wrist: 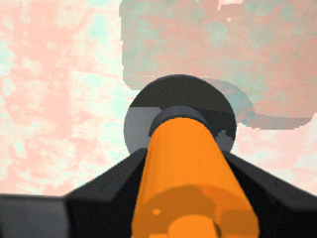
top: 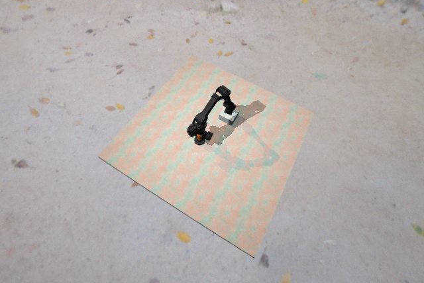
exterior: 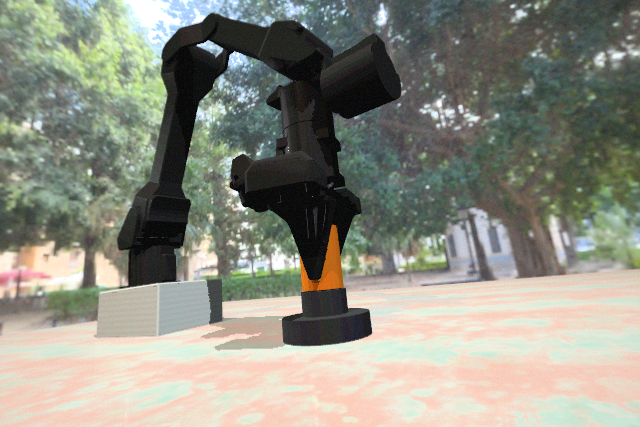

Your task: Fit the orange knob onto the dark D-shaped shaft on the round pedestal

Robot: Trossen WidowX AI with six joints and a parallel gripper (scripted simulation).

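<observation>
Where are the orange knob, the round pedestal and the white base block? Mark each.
orange knob [exterior: 326, 269], exterior view, its lower side below the pincer.
round pedestal [exterior: 326, 328], exterior view, front wall of the wide bottom disc.
white base block [exterior: 131, 308], exterior view, its front face.

1. The black arm [exterior: 173, 153] is raised steeply from its base link at the left of the exterior view, up to an elbow at the top.
2. From the elbow, the forearm [exterior: 248, 40] is carried rightward and slightly downward to the wrist.
3. A thick cylindrical wrist housing [exterior: 361, 76] is seen projecting to the right of the wrist.
4. The wrist is turned straight down, so the gripper [exterior: 321, 257] is pointed vertically at the ground.
5. The fingers are held partly apart and are pressed against both sides of the orange knob [wrist: 190, 178], which is gripped upright between them.
</observation>
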